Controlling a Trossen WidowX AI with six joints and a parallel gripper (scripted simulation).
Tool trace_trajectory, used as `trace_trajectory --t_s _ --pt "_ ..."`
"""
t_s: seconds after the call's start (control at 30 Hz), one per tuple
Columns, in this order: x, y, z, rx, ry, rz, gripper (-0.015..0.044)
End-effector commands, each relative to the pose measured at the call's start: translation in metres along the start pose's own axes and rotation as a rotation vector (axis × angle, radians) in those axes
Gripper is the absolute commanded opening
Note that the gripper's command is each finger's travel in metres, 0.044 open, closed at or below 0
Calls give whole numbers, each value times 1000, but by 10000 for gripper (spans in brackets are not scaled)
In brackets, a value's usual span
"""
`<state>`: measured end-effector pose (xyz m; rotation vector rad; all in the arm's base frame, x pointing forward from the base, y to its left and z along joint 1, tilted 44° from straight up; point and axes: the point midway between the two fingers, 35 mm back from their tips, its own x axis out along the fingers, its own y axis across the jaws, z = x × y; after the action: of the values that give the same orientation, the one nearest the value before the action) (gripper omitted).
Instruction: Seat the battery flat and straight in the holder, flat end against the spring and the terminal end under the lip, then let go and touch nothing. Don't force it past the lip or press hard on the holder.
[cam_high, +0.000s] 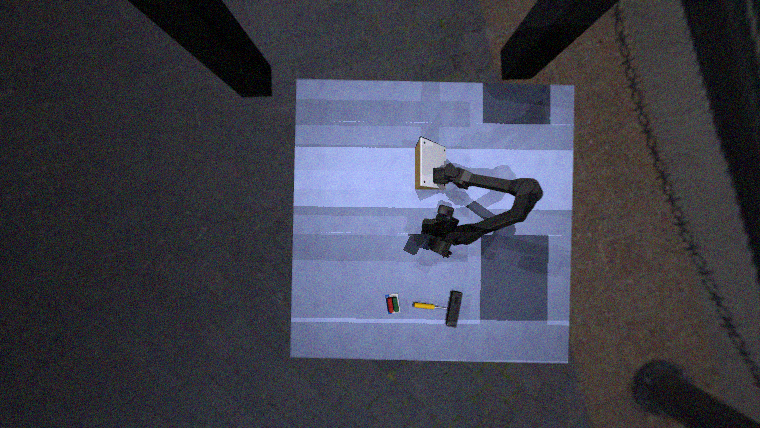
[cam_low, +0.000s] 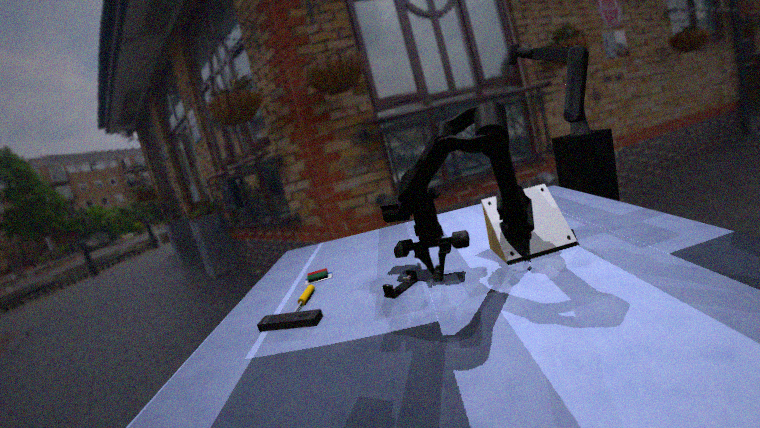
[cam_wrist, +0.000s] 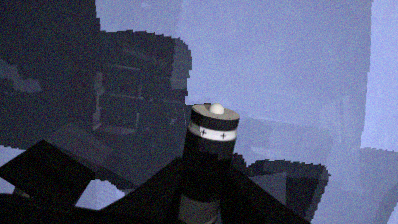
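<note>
claw (cam_wrist: 205, 200): clamped on battery (cam_wrist: 210, 145)
axis: terminal end points away from claw
holder (cam_low: 399, 287): just beside, lying on table (cam_low: 585, 340)

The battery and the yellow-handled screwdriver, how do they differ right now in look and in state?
The battery is a stubby black cylinder with a white band and a pale terminal cap; the screwdriver is slim, with a yellow handle and thin shaft. The battery is clamped between the fingers of the gripper; the screwdriver lies loose on the table, beside a black bar. The battery sits by the arm; the screwdriver is well off toward the table's edge. Both are small and elongated.
</note>
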<state>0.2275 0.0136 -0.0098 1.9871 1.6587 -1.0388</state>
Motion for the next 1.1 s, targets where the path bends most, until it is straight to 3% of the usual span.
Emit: trace_trajectory --t_s 0.0,0.17,0.37,0.53,1.07 --pt "1 0 0 4 4 0 64" --pt "-5 0 0 5 3 0 64" --pt "-48 0 0 5 1 0 64" --pt "-50 1 0 -30 1 0 64" --pt "-61 31 -14 -868 -1 1 64"
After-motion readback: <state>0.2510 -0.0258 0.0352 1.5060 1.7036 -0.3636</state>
